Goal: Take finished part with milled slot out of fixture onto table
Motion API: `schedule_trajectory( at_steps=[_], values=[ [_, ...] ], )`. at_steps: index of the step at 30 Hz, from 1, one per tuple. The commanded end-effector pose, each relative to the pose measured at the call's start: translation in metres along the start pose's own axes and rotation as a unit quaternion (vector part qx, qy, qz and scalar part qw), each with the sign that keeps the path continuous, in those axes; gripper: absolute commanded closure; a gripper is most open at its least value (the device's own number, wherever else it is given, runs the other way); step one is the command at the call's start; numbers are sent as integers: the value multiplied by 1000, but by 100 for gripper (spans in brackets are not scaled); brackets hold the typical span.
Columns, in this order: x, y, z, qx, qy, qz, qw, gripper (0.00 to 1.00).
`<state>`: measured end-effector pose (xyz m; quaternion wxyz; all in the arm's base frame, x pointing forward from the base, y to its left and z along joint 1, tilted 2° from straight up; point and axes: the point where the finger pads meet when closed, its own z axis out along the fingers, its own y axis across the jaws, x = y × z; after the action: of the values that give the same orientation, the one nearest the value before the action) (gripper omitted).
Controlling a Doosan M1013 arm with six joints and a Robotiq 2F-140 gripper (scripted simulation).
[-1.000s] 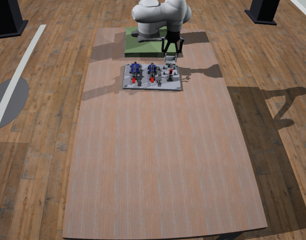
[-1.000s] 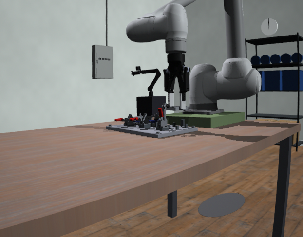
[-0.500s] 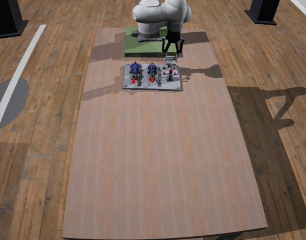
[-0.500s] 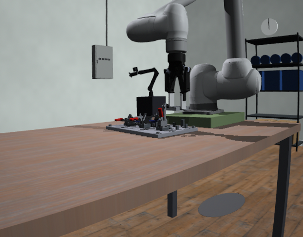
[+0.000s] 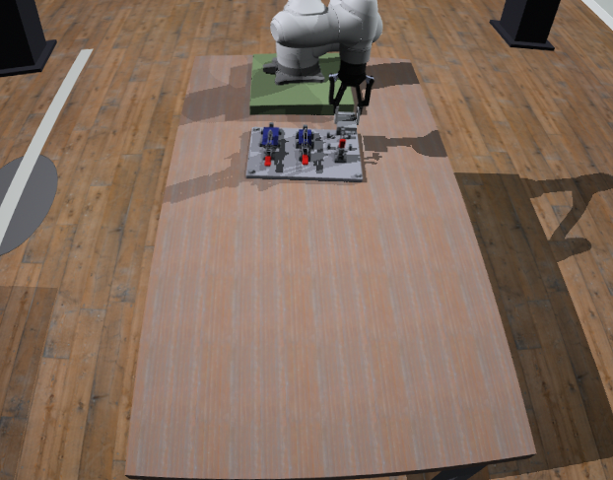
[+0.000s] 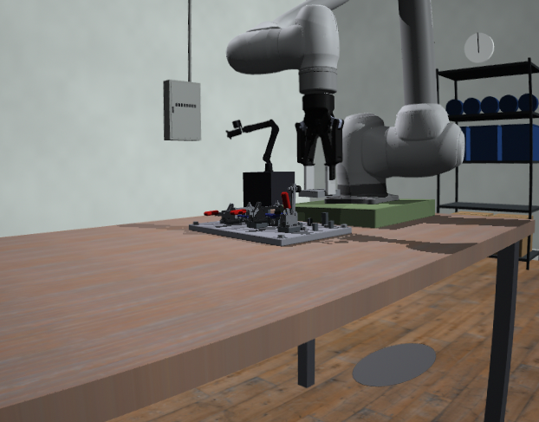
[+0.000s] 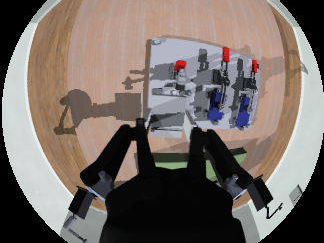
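Across the table (image 5: 327, 314) (image 6: 128, 300) (image 7: 115, 33), from left to right in the top view: at the left end of the grey plate (image 5: 333, 174) (image 6: 269, 239) (image 7: 165, 50), a blue block (image 5: 270, 135) (image 6: 243, 216) (image 7: 243, 114) in its place, with a clamp arm over it and the left red handle (image 5: 267, 161) (image 6: 211, 212) (image 7: 255, 66) lying low. Next, in the middle, a second blue block (image 5: 305, 137) (image 6: 271, 215) (image 7: 215, 112), likewise under a clamp arm, with the middle red handle (image 5: 305, 160) (image 6: 237, 211) (image 7: 226, 54) down. Exact seating on the pads too small to tell. Behind these two, the green slab (image 5: 301, 108) (image 6: 396, 215) (image 7: 175, 158) under the robot's base. At the right end, the right red handle (image 5: 342, 142) (image 6: 285, 200) (image 7: 180, 65) upright, with its clamp arm raised and no blue block below. Just behind that clamp, the gripper (image 5: 347, 116) (image 6: 319, 191) (image 7: 167, 116) pointing down, closed on the grey finished part (image 5: 347, 122) (image 6: 312, 192) (image 7: 166, 132). Part out of its place, roughly level between the fingertips, held above the height of the plate, near its rear edge. Slot too small to make out.
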<state>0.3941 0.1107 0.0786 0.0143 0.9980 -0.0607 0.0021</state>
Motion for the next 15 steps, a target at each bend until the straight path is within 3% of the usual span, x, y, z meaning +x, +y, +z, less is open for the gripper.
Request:
schedule_trajectory(
  at_steps=[1,15],
  values=[
    [0,-4,0,0,0,0,1000,100],
    [0,-30,0,0,0,0,1000,100]
  ],
)
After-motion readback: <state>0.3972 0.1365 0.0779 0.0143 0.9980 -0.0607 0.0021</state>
